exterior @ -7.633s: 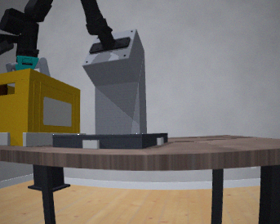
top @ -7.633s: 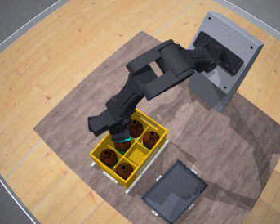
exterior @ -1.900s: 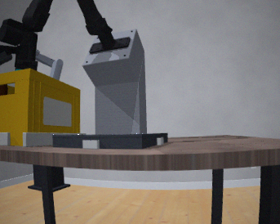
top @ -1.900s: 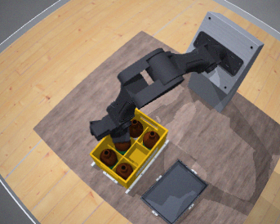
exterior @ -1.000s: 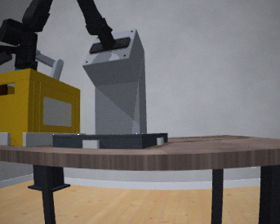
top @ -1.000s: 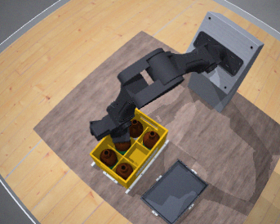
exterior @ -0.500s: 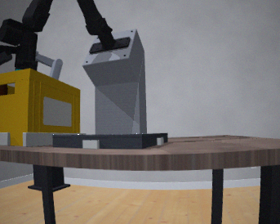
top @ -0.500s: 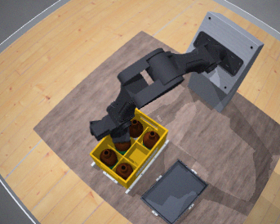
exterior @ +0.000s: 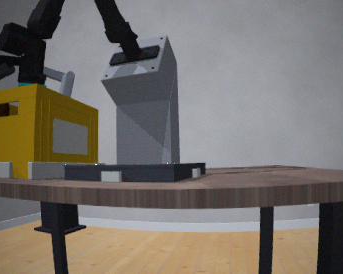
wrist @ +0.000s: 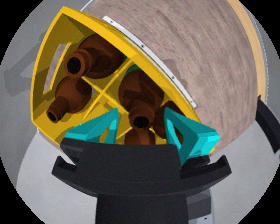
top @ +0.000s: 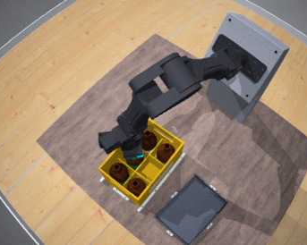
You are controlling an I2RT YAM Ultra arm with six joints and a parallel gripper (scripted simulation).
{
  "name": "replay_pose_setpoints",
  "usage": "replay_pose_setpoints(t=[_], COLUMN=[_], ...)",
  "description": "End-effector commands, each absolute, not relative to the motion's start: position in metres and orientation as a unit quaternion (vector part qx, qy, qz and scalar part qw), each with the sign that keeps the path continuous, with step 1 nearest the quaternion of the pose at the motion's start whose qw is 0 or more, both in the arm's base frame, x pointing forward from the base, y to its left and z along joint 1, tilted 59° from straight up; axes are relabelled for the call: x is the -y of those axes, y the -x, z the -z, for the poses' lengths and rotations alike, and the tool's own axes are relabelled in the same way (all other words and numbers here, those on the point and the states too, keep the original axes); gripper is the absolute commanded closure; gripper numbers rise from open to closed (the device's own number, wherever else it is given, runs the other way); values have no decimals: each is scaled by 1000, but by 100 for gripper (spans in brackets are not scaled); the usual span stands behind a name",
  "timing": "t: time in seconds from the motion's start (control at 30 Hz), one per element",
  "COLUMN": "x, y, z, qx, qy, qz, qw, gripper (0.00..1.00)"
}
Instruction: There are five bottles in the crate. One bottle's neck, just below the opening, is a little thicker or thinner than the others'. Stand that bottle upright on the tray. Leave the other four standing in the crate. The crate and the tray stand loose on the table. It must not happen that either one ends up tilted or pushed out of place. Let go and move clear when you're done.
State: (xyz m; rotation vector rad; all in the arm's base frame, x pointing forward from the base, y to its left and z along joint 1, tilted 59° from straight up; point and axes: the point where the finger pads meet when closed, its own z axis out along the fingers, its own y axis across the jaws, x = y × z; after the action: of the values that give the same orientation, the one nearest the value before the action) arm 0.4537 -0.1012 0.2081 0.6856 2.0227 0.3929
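The yellow crate (top: 139, 199) (exterior: 14, 145) (wrist: 37, 100) holds five brown bottles; one compartment (top: 152, 170) is empty. My gripper (top: 135, 156) (exterior: 31, 84) (wrist: 141, 111) is open over the crate. Its teal fingertips stand apart on either side of the neck of one bottle (top: 134, 163) (wrist: 141, 95), with gaps showing in the wrist view. The other bottles (top: 148, 140) (top: 166, 153) (top: 118, 172) (top: 136, 187) stand in their compartments. Differences in neck thickness are too small to tell. The dark grey tray (top: 191, 210) (exterior: 149, 175) is empty.
The tray lies beside the crate on the brown table top (top: 93, 94) (exterior: 269, 177). White strips (top: 161, 187) edge the crate's base. The grey arm pedestal (top: 234, 105) (exterior: 146, 115) stands behind. The crate walls and dividers rise around the bottles.
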Motion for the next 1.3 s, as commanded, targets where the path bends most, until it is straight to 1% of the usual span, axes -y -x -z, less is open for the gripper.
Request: replay_pose_setpoints(t=[0.0, 1.13, 1.27], x=[104, 104, 105], y=[-458, -454, -444], z=[-226, -232, -217], qx=[-814, -812, -820], qy=[-276, -275, -282], qz=[-159, -159, -158], qw=[487, 490, 472], gripper=[39, 39, 39])
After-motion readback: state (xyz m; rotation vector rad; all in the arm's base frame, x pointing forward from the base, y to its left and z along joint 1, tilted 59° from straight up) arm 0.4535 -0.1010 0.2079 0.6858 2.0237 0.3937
